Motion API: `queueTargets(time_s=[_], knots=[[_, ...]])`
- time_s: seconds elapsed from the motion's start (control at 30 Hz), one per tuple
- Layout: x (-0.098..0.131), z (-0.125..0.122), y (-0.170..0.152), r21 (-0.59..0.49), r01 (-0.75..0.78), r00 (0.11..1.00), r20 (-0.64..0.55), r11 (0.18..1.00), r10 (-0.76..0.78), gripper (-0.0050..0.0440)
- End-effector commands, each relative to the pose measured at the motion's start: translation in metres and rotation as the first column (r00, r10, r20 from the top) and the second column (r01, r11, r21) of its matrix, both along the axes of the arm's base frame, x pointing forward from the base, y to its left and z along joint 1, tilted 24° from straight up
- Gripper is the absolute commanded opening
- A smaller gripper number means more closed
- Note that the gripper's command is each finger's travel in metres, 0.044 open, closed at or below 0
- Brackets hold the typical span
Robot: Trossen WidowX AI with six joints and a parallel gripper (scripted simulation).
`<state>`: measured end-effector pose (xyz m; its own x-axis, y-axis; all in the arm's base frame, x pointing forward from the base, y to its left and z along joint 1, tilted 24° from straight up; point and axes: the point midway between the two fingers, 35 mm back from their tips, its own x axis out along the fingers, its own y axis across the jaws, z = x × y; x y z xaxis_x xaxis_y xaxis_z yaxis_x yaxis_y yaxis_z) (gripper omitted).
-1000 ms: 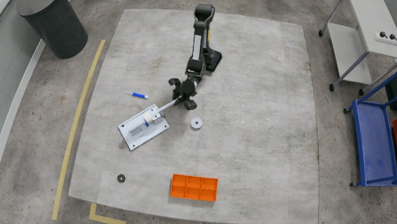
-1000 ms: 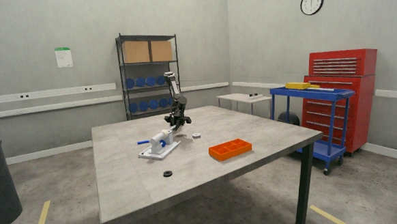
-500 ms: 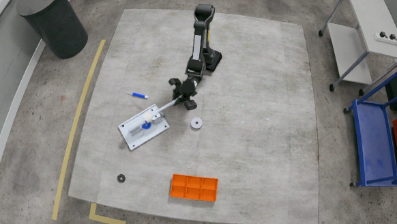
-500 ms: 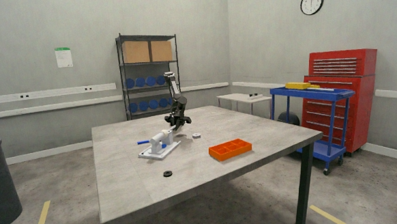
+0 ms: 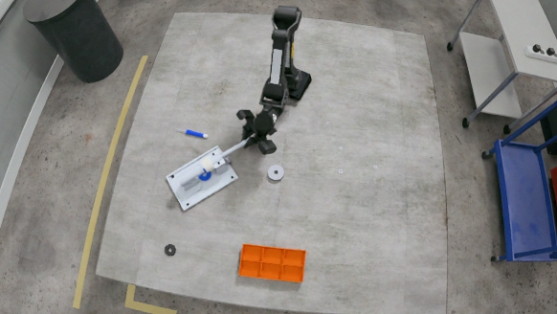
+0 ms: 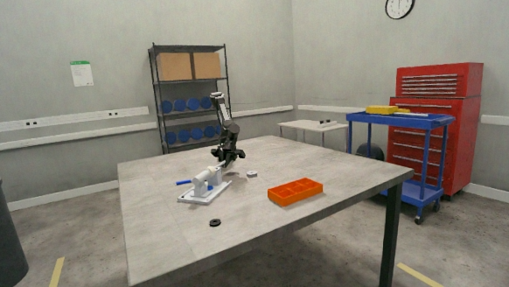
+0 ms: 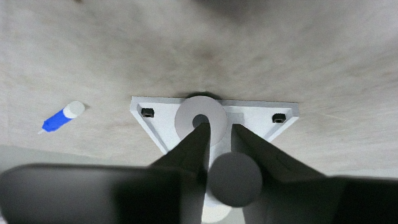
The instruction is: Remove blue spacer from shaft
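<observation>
A light grey base plate (image 5: pixel 184 198) (image 6: pixel 188 199) (image 7: pixel 150 120) carries the big housing block (image 5: pixel 190 183) and a small block (image 5: pixel 221 168). The grey shaft (image 5: pixel 234 149) (image 6: pixel 219 164) sticks far out of the small block toward the arm. My gripper (image 5: pixel 250 140) (image 6: pixel 224 163) (image 7: pixel 220 131) is shut on the shaft's outer end, which shows as a dark round face in the wrist view (image 7: pixel 235 179). A cream spacer (image 5: pixel 207 164) (image 6: pixel 211 169) sits by the small block. The blue spacer (image 5: pixel 205 176) (image 6: pixel 210 187) lies on the plate between the blocks and appears to be off the shaft.
A blue marker pen (image 5: pixel 196 133) (image 6: pixel 184 181) (image 7: pixel 62 116) lies behind the fixture. A grey washer (image 5: pixel 274 170) (image 6: pixel 251 173) lies to the right of it. A black washer (image 5: pixel 167 247) (image 6: pixel 214 220) and an orange compartment tray (image 5: pixel 272 249) (image 6: pixel 280 197) are near the front edge.
</observation>
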<state>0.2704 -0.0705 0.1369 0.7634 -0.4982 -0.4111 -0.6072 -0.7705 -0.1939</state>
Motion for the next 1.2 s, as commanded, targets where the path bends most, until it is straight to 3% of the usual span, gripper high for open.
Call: queueTargets(time_s=[0.0,1.17], knots=[[0.0033,0.0121,-0.0012,0.001,0.006,0.999,0.034,1.000,-0.006,-0.0050],[0.0028,0.0126,-0.0011,-0.002,0.004,0.999,0.034,1.000,-0.004,-0.0050]])
